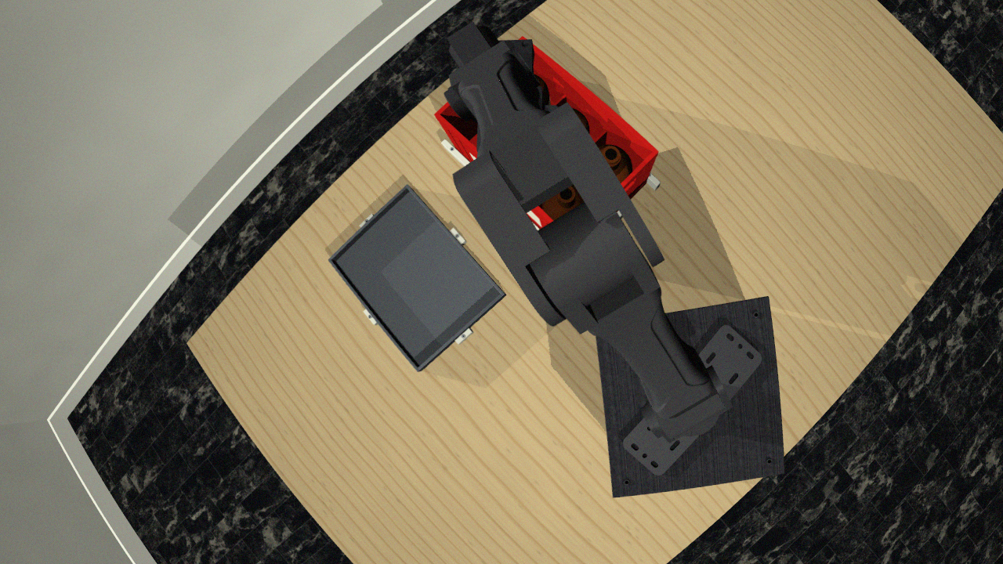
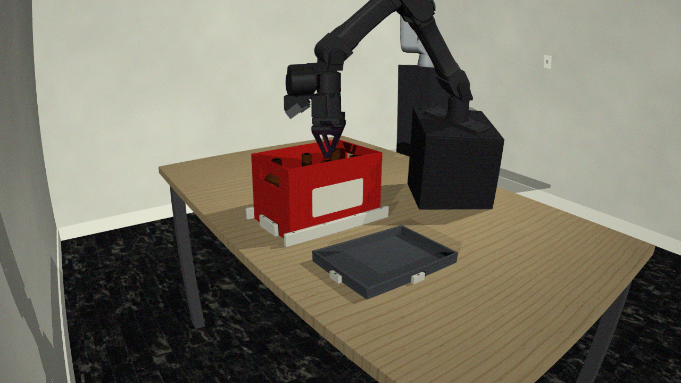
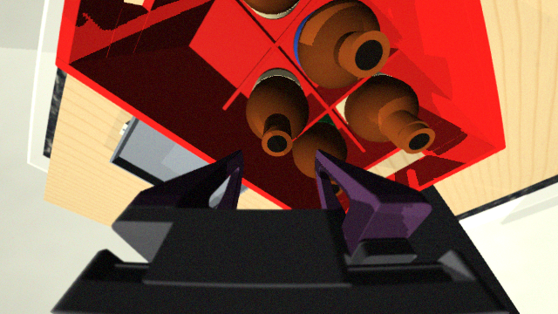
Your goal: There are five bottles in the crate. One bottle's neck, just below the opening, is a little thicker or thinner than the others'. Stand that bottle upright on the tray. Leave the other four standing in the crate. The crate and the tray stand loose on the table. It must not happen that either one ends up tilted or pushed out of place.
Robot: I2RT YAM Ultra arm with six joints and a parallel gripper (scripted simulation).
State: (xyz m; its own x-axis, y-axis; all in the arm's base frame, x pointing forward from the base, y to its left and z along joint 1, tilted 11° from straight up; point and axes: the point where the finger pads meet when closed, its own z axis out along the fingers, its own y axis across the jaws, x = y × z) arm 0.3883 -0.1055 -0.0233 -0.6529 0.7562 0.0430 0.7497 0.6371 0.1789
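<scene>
The red crate stands at the table's back with brown bottles upright in its cells. The wrist view shows one bottle just ahead of the gap between my fingers, one partly hidden behind the right finger, and two more further right. My gripper is open and empty. It points down over the crate with its tips at about the height of the bottle tops. The arm hides it in the overhead view. The dark grey tray lies empty in front of the crate.
White blocks lie along the crate's foot, and small ones at the tray's edges. The arm's black pedestal stands right of the crate. A fifth bottle shows at the wrist view's top edge.
</scene>
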